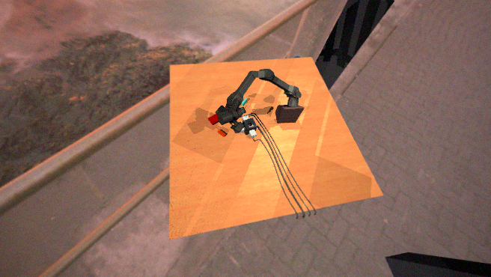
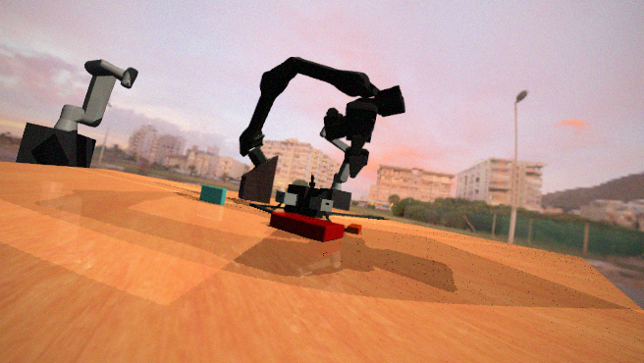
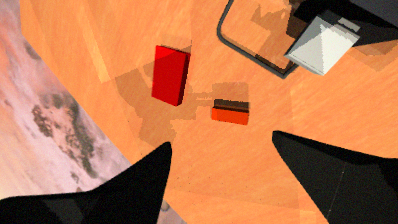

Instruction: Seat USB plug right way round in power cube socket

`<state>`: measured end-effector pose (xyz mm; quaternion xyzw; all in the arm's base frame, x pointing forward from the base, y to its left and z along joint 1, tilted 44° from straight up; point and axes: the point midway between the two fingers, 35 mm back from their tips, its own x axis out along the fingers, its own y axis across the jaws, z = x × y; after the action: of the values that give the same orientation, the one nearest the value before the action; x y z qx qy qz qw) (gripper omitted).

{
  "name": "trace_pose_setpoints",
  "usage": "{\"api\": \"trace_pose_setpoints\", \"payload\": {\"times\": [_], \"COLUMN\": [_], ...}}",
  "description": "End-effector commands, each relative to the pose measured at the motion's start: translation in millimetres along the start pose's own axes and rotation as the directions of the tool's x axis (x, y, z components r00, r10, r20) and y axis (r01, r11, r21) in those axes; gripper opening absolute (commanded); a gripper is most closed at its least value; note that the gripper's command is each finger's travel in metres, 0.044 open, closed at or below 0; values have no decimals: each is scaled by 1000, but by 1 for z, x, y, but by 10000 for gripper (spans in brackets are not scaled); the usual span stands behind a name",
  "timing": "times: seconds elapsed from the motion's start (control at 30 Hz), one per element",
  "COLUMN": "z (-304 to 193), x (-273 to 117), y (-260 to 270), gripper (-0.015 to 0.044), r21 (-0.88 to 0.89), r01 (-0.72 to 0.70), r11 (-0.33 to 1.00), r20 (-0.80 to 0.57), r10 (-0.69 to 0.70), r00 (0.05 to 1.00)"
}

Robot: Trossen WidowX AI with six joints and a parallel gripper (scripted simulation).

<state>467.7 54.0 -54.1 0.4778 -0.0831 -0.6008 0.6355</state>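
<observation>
One gripper, jaws released and empty, hovers beside the power cube mid-table, away from every edge; USB plug reseating apparently all remains.

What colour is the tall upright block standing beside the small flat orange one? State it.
Red block, clearest in the wrist view, near the orange block.

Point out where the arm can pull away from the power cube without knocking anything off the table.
Crowded: the power cube has the red block and small orange block on one side, the teal block towards the arm's base, and cables trailing to the table edge. Freer: the wide bare wood between the orange block, the cables and the table's near edge. The open gripper holds nothing.
</observation>
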Motion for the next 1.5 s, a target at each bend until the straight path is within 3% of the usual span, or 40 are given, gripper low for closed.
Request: {"api": "trace_pose_setpoints", "payload": {"times": [0.0,0.1,0.23,0.4,0.57,0.67,0.8,0.97,1.2,1.47], "z": [0,5,14,27,40,48,60,72,89,107], "x": [0,-4,-9,-16,-23,-27,-33,-38,-45,-53], "y": [0,-6,-15,-27,-39,-46,-57,-67,-81,-97], "gripper": [426,440,440,440,440,440,440,440,440,440], "r21": [-17,-259,-632,-936,-985,-883,-615,-288,220,721], "r01": [2,25,43,18,-62,-127,-219,-289,-335,-271], "r11": [1000,966,774,351,-161,-451,-758,-913,-916,-638], "r20": [-1,-8,-19,-28,-32,-34,-33,-30,-23,-11], "r10": [-2,-28,-71,-124,-178,-210,-253,-293,-348,-402], "r00": [1000,1000,997,992,983,977,967,956,937,916]}}
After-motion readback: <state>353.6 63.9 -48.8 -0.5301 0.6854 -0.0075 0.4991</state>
